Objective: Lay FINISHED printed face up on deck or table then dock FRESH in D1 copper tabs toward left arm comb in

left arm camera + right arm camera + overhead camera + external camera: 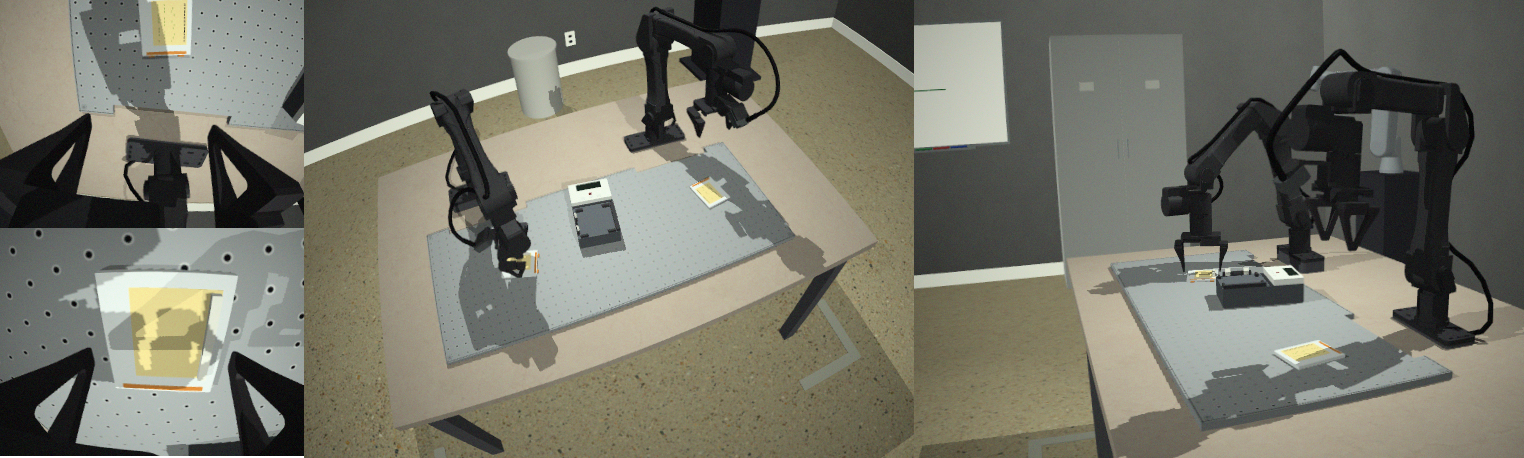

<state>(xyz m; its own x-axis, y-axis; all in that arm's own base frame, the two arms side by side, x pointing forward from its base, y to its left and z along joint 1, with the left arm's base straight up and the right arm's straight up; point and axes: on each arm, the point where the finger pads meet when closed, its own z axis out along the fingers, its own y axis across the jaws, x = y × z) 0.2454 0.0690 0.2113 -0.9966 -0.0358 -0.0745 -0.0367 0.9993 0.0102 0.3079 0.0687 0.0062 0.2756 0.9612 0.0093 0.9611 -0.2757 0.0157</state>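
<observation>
FRESH (530, 263) (1204, 275) (167, 303) lies flat on the deck, copper edge towards the dock. Its white comb (215, 323) shows along one side of the gel; how deep it sits is unclear. My right gripper (1202, 270) (160, 357) is open, low over FRESH, its fingers towards opposite sides. FINISHED (710, 193) (1309, 352) (170, 22) lies flat, printed face up, on the deck on my left arm's side. My left gripper (715, 130) (1339, 244) (151, 125) is open and empty, high and back from FINISHED. Dock D1 (599, 241) (1259, 295) has an empty dark bay.
The perforated deck (644, 265) (1224, 340) lies on the wooden table top (654, 320). D1 stands between the two cassettes, with its white display block (590, 193) (1283, 275) at the arms' side. Arm bases stand behind the deck's rear edge.
</observation>
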